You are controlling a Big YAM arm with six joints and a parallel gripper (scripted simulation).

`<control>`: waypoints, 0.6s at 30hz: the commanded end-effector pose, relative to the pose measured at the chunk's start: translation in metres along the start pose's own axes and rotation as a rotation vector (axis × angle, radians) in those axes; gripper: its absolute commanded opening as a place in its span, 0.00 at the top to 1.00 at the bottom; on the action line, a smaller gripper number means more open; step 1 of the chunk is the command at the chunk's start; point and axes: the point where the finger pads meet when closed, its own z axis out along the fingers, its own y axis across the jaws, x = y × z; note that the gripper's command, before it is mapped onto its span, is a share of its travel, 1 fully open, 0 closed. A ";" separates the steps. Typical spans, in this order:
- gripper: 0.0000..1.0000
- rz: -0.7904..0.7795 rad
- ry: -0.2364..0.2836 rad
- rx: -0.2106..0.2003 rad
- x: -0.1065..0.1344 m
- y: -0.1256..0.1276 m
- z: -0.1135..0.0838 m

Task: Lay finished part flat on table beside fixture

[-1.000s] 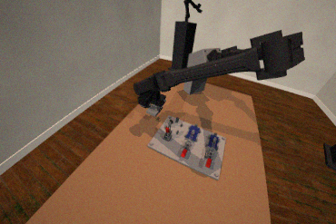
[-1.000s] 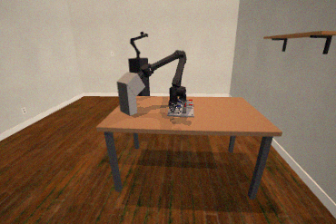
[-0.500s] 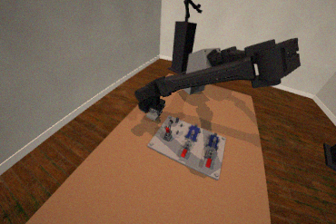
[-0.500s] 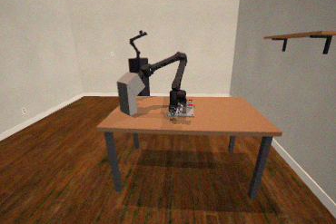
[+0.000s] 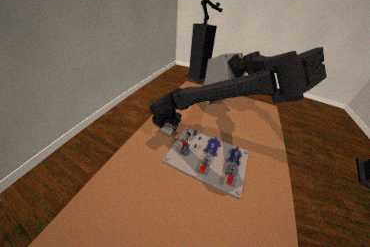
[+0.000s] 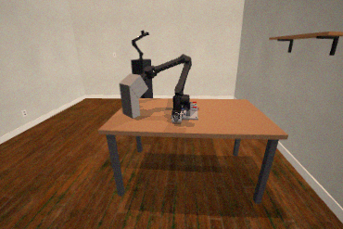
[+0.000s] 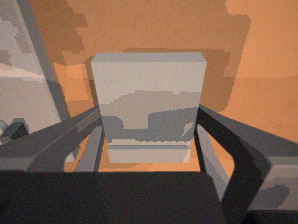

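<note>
My gripper is shut on the grey finished part, a flat block with a slot line near its lower end. I hold it low over the brown table, just left of the fixture plate. In the top view the part shows under the gripper at the plate's left corner. Two blue blanks sit clamped on the plate, each with a red-handled clamp in front. The leftmost station holds no part. In the exterior view the gripper hangs close to the table top.
A grey angled box stands on the table's left rear. A dark pedestal with a small arm stands on the floor behind the table. The fixture plate's edge shows at the left of the wrist view.
</note>
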 end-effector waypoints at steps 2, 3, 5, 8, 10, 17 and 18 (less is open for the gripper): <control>1.00 -0.010 -0.027 0.008 -0.015 0.002 -0.003; 1.00 -0.005 -0.028 0.010 -0.014 0.000 -0.004; 1.00 -0.001 -0.022 0.008 -0.010 0.000 -0.001; 1.00 0.004 -0.016 0.005 -0.008 0.001 0.001; 1.00 0.004 -0.016 0.005 -0.008 0.001 0.001; 1.00 0.005 -0.028 0.013 -0.010 -0.004 -0.005; 1.00 0.001 -0.023 0.010 -0.009 -0.002 -0.002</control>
